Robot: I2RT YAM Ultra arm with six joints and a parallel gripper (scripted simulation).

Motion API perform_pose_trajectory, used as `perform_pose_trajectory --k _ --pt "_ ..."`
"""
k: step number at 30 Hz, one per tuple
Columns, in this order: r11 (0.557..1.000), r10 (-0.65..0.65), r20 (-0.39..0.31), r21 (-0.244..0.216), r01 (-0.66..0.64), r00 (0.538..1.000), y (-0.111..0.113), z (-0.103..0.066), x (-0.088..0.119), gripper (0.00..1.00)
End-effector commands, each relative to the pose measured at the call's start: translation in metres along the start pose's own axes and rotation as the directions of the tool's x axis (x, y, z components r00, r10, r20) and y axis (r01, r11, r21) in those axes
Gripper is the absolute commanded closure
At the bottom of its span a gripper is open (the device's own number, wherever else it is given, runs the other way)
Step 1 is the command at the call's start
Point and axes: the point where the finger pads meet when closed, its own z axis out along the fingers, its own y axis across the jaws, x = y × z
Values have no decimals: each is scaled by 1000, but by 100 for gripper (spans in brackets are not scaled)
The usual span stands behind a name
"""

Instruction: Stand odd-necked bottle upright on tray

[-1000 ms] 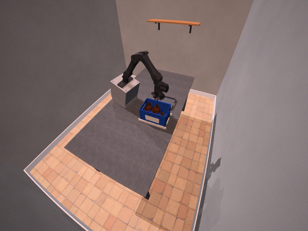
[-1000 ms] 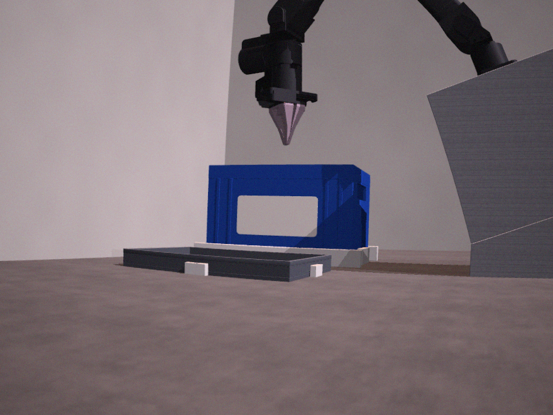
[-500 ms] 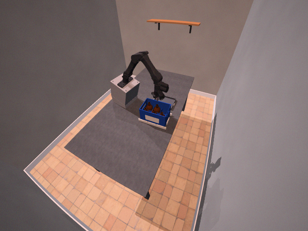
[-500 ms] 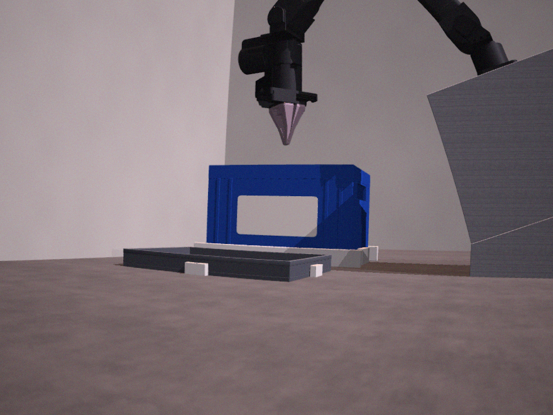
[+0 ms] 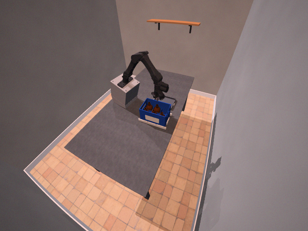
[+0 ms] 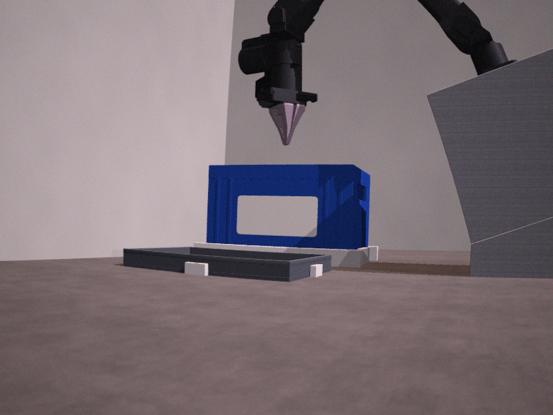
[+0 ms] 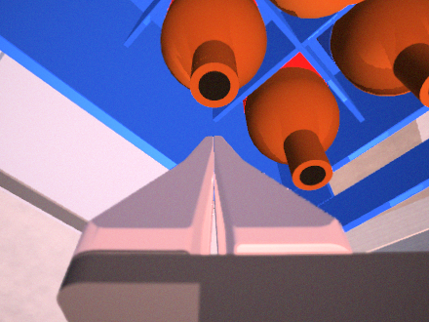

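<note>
Black arm's gripper (image 6: 286, 142): pink wedge fingers pressed together, empty, above blue plastic crate (image 6: 286, 175). Five orange-brown bottles (image 7: 214, 32) upright in its cells (odd neck not discernible). Shallow dark-grey tray (image 6: 221, 263) just beside, bare. Advice: compare necks, reopen, descend centred.

table (image 5: 107, 138): grey | on it: crate (image 5: 154, 118); tray (image 6: 221, 260); pedestal (image 5: 123, 92)

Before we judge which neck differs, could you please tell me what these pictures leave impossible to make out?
- Exterior view: the blue plastic crate wall hides all the bottles.
- Wrist view: two orange-brown bottles show whole; the frame edge cuts off two others, and the fifth is out of view.
- Top view: necks too small to compare.
- Dark grey tray: floor hidden by its rim in the exterior view.
</note>
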Motion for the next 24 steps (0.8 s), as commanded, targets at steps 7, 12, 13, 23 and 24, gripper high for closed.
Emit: perform_pose_trajectory --k 7,12,13,23,24 --pt "1000 14 69 -28 -12 998 4 -22 -20 100" --pt "1000 13 42 -14 -12 999 -2 -13 -4 100" --pt "1000 11 42 -14 -11 999 -1 -13 -3 100" --pt "999 9 72 -35 -6 997 7 -21 -14 100" --pt "999 9 72 -35 -6 997 7 -21 -14 100"
